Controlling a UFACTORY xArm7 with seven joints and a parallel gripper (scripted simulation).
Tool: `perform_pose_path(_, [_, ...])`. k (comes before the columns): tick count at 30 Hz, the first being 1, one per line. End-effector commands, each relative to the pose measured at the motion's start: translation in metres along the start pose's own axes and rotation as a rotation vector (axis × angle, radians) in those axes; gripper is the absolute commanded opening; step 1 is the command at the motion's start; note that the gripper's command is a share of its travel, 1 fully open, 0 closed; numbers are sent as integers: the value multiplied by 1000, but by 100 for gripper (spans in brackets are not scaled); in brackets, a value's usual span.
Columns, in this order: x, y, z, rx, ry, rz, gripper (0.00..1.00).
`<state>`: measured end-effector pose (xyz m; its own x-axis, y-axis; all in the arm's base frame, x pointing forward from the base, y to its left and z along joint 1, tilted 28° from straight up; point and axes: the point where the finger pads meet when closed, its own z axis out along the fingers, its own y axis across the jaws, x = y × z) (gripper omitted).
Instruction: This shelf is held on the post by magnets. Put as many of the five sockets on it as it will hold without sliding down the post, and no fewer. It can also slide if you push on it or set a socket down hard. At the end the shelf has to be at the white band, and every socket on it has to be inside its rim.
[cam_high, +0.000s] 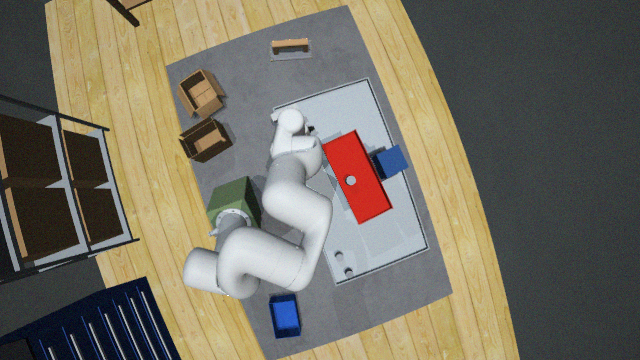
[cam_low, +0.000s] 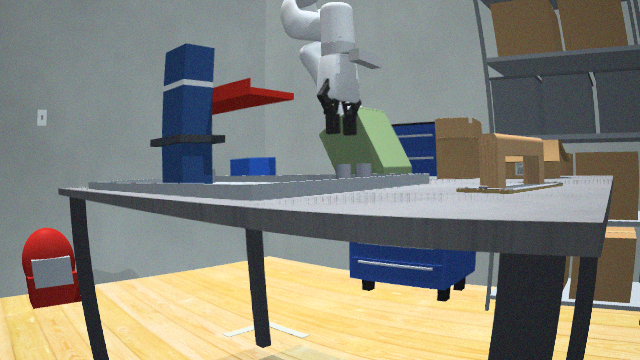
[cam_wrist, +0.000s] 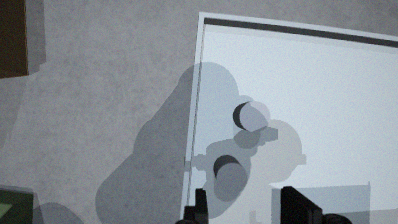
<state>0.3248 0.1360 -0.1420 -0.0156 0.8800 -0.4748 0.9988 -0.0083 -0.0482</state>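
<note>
The red shelf (cam_high: 370, 200) (cam_low: 250, 97) juts from the blue post (cam_high: 392, 161) (cam_low: 186, 117), close to the white band (cam_low: 188, 84); its exact match with the band is hard to tell. One grey socket (cam_high: 351, 180) stands on the shelf, inside its rim. Two sockets stand on the pale tray near a corner, one socket (cam_high: 339, 256) beside another socket (cam_high: 348, 272). Two more, a socket (cam_low: 343, 170) (cam_wrist: 232, 181) and a second socket (cam_low: 363, 170) (cam_wrist: 254, 116), stand near another corner. My gripper (cam_low: 341, 131) (cam_wrist: 242, 207) is open and empty, above that pair.
The pale tray (cam_high: 345, 100) (cam_wrist: 325, 100) has a low rim. A dark collar (cam_low: 188, 140) rings the post low down. A green block (cam_high: 227, 197) (cam_low: 370, 145), a blue bin (cam_high: 285, 316), cardboard boxes and a wooden stand (cam_high: 290, 44) (cam_low: 512, 142) are outside the tray.
</note>
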Motion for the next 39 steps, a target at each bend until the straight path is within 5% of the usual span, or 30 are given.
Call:
perform_pose_path(1, [2, 2, 0, -3, 3, 0, 61])
perform_pose_path(39, [3, 3, 39, -3, 3, 0, 61])
